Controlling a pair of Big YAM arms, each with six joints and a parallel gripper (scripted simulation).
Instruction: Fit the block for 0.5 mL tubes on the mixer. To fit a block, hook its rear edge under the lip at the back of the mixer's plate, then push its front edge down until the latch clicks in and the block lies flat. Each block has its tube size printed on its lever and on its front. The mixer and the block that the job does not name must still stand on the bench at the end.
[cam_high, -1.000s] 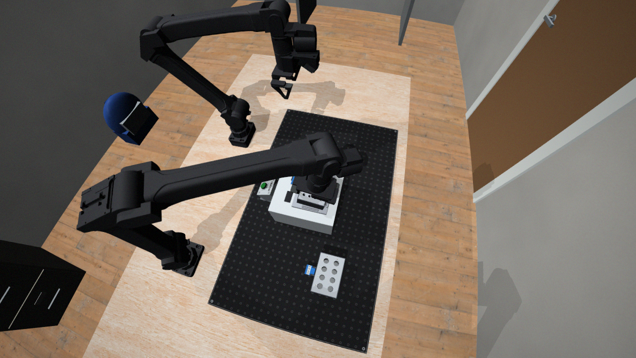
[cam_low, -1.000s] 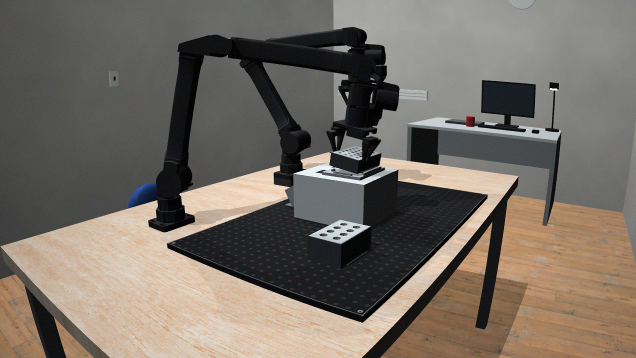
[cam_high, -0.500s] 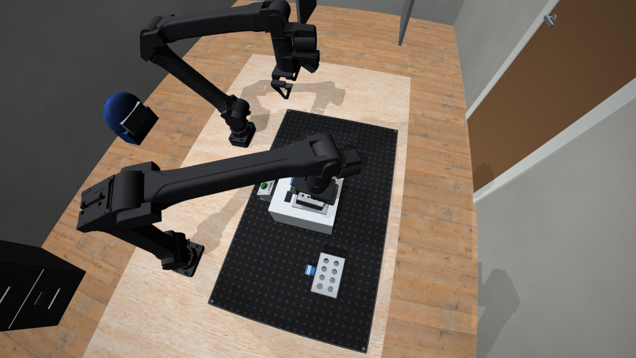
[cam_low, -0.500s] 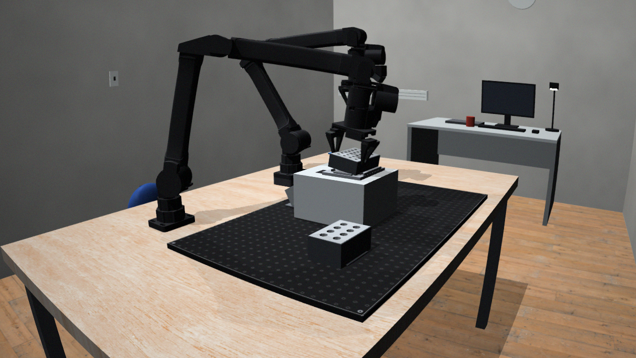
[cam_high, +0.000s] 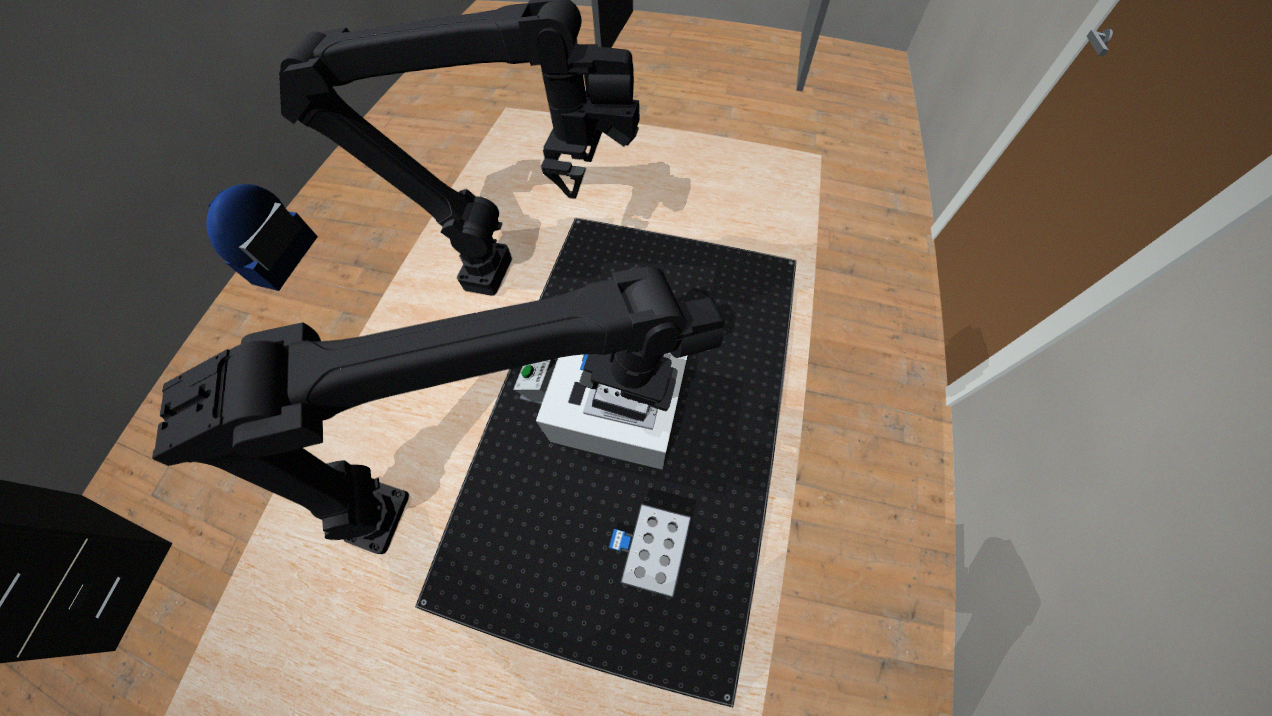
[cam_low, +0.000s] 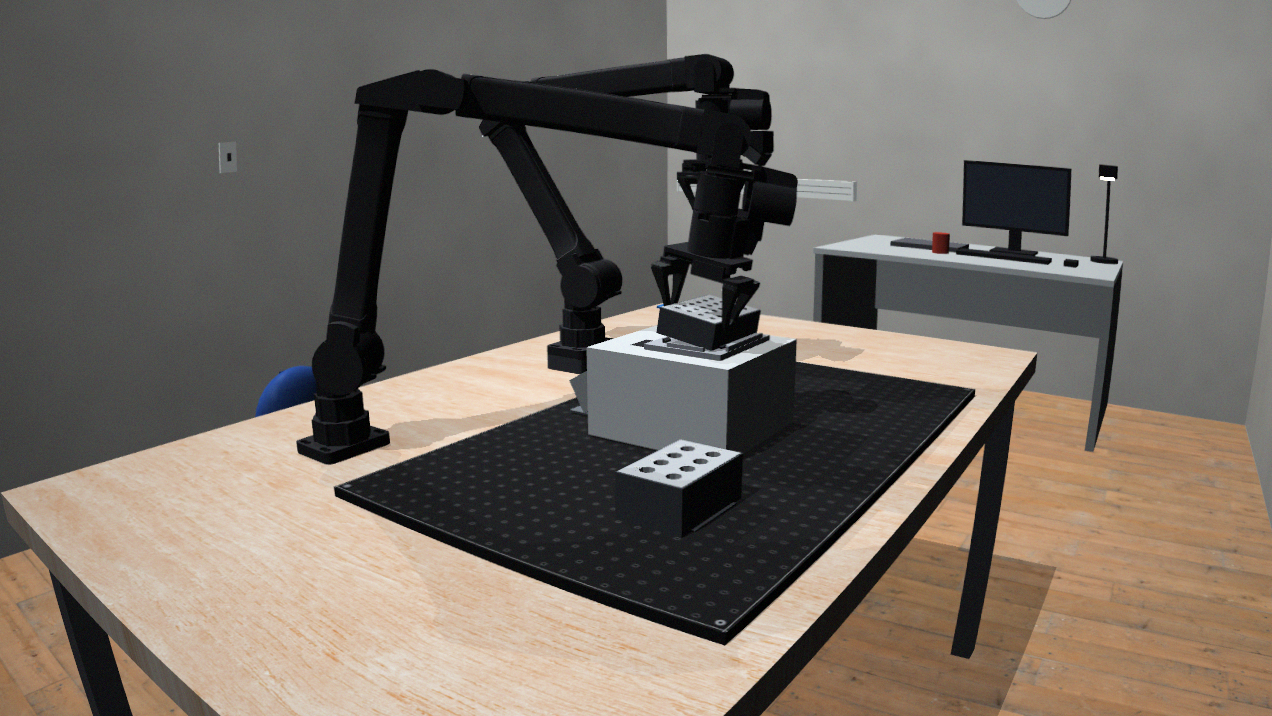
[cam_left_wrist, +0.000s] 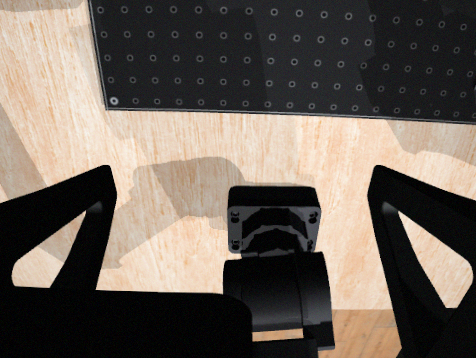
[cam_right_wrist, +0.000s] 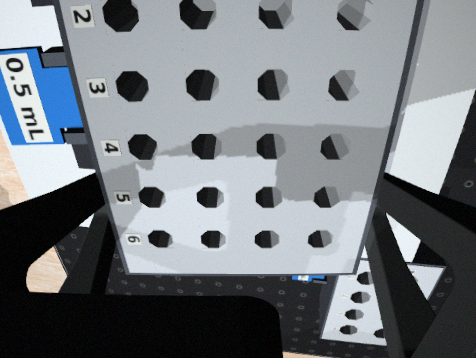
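The 0.5 mL block (cam_high: 623, 408) (cam_low: 689, 329) (cam_right_wrist: 240, 115), with several numbered rows of holes and a blue lever (cam_right_wrist: 72, 97), is in my right gripper (cam_low: 700, 313) (cam_right_wrist: 240, 180), shut on its sides. It is tilted over the plate of the white mixer (cam_high: 569, 426) (cam_low: 658, 391), lever side higher, rear side low near the plate. Whether its rear edge is under the lip cannot be made out. The other block (cam_high: 656, 549) (cam_low: 649, 506) (cam_right_wrist: 370, 320), with eight larger holes, stands on the black mat. My left gripper (cam_left_wrist: 242, 179) is open and empty, above the wooden table beyond the mat.
The black perforated mat (cam_high: 498, 524) (cam_low: 445, 506) lies under the mixer and the other block. A control box with a green button (cam_high: 527, 371) sits at the mixer's front. The right arm reaches over the mixer. The left arm's base (cam_high: 483, 269) (cam_left_wrist: 275, 200) stands on the table beside the mat.
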